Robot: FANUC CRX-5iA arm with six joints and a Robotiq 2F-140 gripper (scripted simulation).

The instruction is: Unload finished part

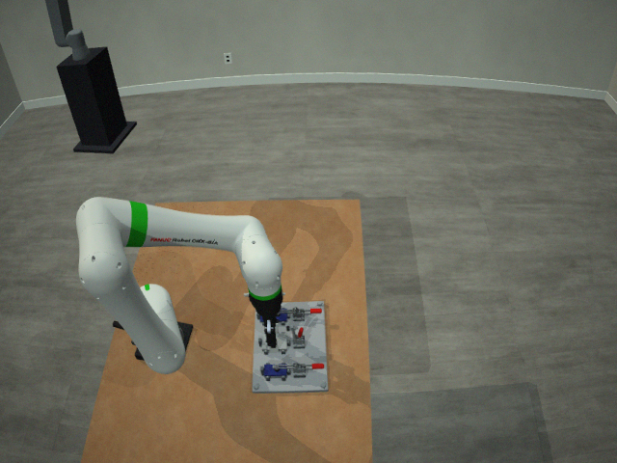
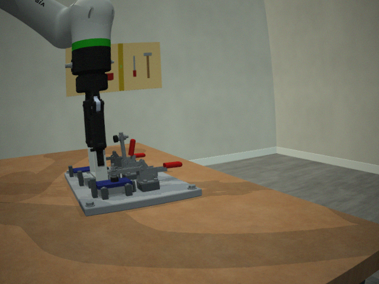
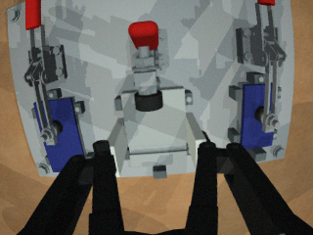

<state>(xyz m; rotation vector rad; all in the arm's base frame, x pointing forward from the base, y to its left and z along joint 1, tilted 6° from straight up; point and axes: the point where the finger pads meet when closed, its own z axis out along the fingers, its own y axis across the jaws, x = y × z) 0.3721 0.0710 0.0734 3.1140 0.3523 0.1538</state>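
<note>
I take the fixture plate (image 1: 318,383) as my landmark; it lies on the tabletop (image 1: 149,423), near the edge farthest from the arm's base. My arm (image 1: 199,233) reaches over to it and drops the wrist straight down over the plate's middle nest, which I judge is the way to draw the part upward out of its locators.

The middle clamp (image 3: 144,35) stands with its red handle raised, spindle lifted off the work, so that nest is freed. The two outer clamps (image 3: 264,0) lie flat, their handles pointing away from the nests, pressing on the blue blanks (image 3: 62,127) either side of centre; that reads to me as locked, as the task wants them.

The claw (image 3: 156,151) is pinching the finished part (image 3: 156,124), its fingers bearing on the part's two side faces. In the exterior view the pale part appears lifted, standing below the fingers above the plate's middle.

I can't make out the milled slot with certainty. Whether the blanks sit flat on their pads is too fine to judge. The top view hides the grip under the wrist.
</note>
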